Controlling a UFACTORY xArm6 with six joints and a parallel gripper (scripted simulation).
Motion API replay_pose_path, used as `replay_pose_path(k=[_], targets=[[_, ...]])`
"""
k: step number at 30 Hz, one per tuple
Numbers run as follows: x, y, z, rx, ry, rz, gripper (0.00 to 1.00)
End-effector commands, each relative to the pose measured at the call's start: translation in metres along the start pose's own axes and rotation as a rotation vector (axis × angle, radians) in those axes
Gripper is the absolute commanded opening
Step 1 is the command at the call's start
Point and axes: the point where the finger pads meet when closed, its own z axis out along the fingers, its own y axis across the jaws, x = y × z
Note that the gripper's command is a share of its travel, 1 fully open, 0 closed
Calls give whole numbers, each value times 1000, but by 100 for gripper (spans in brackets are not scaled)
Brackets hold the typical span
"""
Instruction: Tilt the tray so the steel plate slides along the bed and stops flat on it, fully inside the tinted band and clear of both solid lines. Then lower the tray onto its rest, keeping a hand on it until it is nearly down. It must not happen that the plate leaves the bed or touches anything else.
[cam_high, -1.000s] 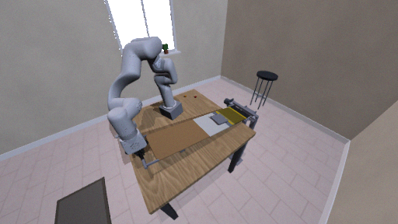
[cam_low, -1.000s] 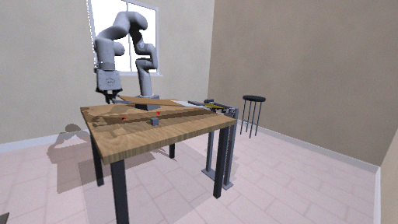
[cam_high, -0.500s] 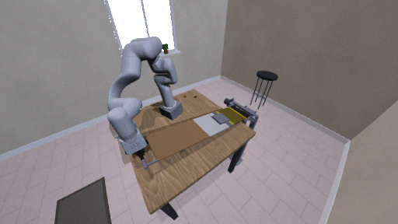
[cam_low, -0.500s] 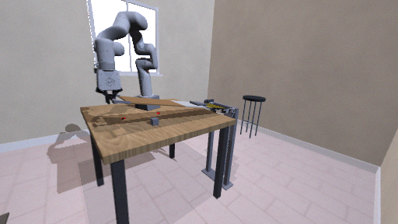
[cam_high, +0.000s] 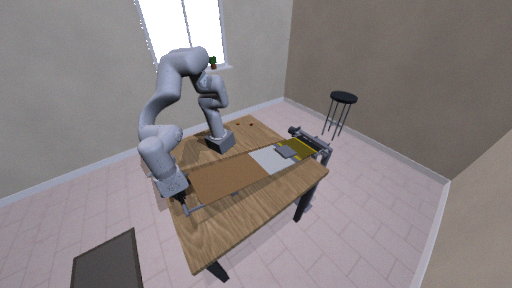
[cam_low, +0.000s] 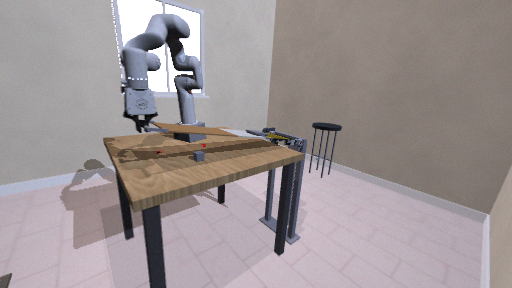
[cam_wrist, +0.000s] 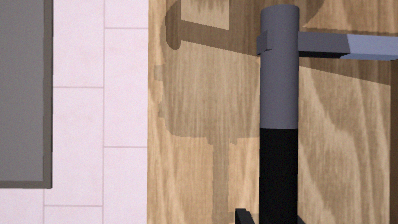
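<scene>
The long brown tray is tilted, with its near end raised off the table. My gripper is shut on the tray's grey handle bar at that raised end. The grey steel plate lies flat far down the bed, at the near edge of the yellow tinted band and partly on the pale section. From the side, the gripper holds the tray above the table. In the wrist view the handle bar runs between my dark fingers.
A small grey rest block stands on the wooden table under the tray, with red markers nearby. The tray's hinge frame is at the table's far end. A black stool stands beyond. A dark mat lies on the floor.
</scene>
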Motion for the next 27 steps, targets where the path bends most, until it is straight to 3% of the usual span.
replay_pose_path(k=[1, 14, 27], targets=[[-2, -1, -5, 5, -6, 0, 0], [-2, -2, 1, 5, -6, 0, 0], [-2, -1, -7, 5, -6, 0, 0]])
